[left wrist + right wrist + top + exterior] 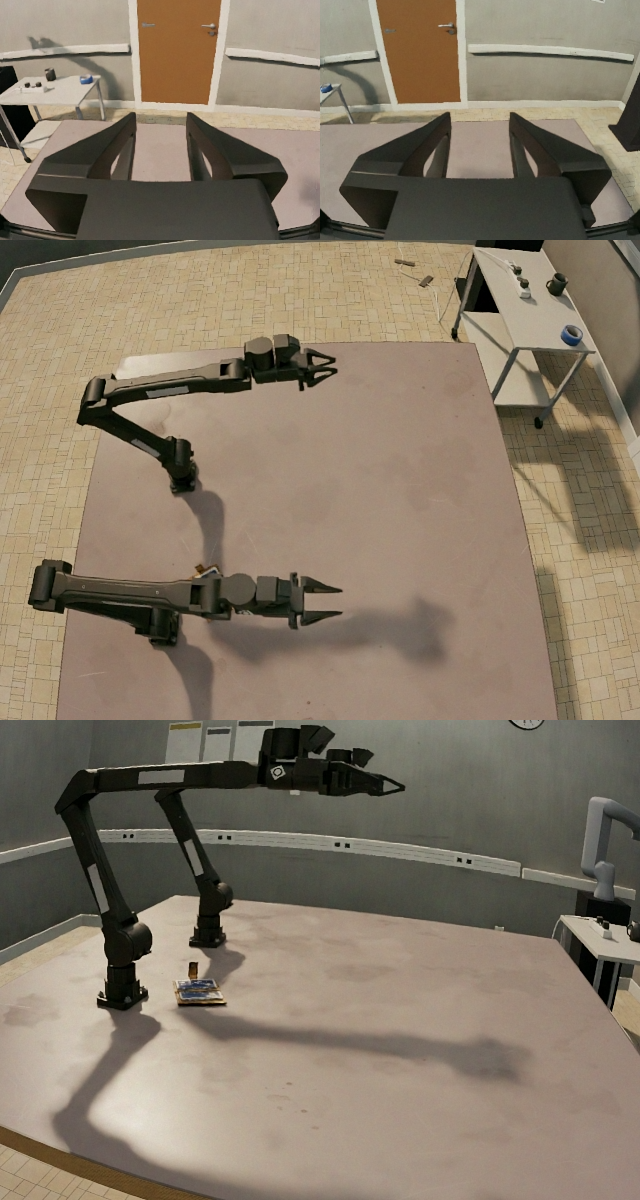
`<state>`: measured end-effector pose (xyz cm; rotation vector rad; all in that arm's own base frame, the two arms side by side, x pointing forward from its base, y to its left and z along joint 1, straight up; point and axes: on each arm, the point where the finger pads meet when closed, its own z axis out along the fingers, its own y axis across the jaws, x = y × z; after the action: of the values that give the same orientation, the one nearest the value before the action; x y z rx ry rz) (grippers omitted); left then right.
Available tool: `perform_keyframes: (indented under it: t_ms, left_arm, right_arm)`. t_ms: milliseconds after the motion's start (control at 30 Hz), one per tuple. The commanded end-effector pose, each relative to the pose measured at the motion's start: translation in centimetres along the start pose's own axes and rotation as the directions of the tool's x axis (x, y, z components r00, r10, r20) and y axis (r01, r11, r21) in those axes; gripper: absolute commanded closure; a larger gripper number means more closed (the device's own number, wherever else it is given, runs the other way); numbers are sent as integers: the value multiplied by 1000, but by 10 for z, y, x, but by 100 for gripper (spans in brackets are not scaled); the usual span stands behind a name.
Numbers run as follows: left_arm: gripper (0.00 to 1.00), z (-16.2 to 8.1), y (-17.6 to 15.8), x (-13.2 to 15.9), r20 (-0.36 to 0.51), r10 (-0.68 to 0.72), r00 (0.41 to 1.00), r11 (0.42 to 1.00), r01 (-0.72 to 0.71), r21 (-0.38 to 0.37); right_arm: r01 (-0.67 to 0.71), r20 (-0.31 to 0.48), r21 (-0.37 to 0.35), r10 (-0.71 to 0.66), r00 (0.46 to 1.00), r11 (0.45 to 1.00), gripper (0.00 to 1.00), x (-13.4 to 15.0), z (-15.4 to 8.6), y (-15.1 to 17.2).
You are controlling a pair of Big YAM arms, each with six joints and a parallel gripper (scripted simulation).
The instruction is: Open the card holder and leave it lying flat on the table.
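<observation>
The card holder (200, 991) lies open flat on the table beside the right arm's base, blue cards facing up, with a small brown tab (192, 966) standing behind it. In the overhead view only its edge (206, 569) shows from under the right arm. My right gripper (323, 601) (392, 784) hangs high above the table, level, fingers apart and empty, as the right wrist view (479, 119) shows. My left gripper (325, 366) (161, 120) is also raised high at the far side, fingers apart and empty; in the side view (361, 756) the right arm partly hides it.
A white side table (527, 302) with a blue tape roll (571, 334) and a dark mug (556, 283) stands off the table's far right corner. A brown door (179, 30) is in the wall ahead of both wrists.
</observation>
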<state>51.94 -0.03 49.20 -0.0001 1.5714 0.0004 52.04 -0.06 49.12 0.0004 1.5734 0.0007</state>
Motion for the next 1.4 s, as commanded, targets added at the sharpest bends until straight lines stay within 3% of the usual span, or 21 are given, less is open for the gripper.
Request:
perform_keyframes:
  t_ms: [0,33,67,100,467,500,533,1367]
  left_arm:
    - [64,-8,-8,-28,55,-14,998,1000,13,15]
    - [64,-1,-7,-10,18,-13,1000,1000,13,12]
    - [64,0,-6,-8,14,-9,1000,1000,9,10]
    - [64,-4,-8,-18,35,-8,999,1000,7,14]
    - [64,-3,-6,-17,32,-4,999,1000,4,11]
    - [64,-3,-6,-17,32,-4,999,1000,4,11]
    - [64,-3,-6,-17,32,-4,999,1000,3,10]
    - [64,0,-5,-17,28,5,1000,1000,-5,8]
  right_arm:
    - [13,129,-7,-12,992,1000,57,-70,-16,6]
    - [13,32,-6,-13,999,1000,57,-25,5,5]
    - [8,32,-5,-7,999,1000,57,-25,6,4]
    - [4,103,-10,-3,995,1000,57,-59,-10,6]
    - [8,80,-10,-8,997,1000,57,-46,0,6]
    - [4,61,-5,-4,998,1000,57,-35,-1,3]
    - [9,77,-11,-9,997,1000,57,-43,1,6]
    - [13,61,-14,-12,998,1000,57,-31,3,6]
